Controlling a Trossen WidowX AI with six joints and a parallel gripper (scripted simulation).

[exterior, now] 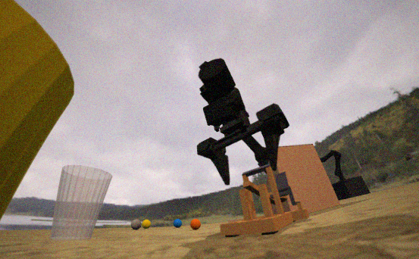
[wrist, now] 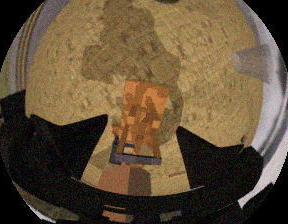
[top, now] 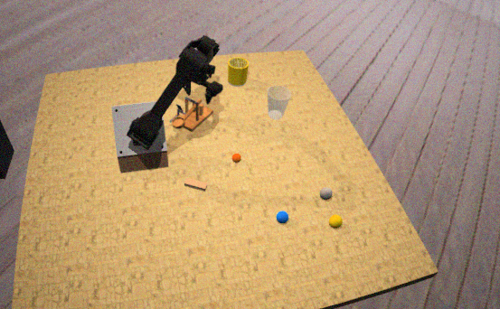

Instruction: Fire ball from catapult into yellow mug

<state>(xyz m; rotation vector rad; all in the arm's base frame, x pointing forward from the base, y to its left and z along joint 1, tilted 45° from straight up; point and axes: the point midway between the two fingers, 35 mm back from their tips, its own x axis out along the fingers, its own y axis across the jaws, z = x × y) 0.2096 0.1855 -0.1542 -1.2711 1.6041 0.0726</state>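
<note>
The orange wooden catapult stands beside the arm's base, its round cup toward the base; I see no ball in it. My gripper is wide open and empty above the catapult, its fingertips around the height of the frame's top. The yellow mug stands upright beyond the catapult. An orange ball, a blue ball, a yellow ball and a grey ball lie on the table.
A clear cup stands right of the catapult in the top view. A small flat wooden block lies in front of the arm's base box. The table ends beyond the yellow ball.
</note>
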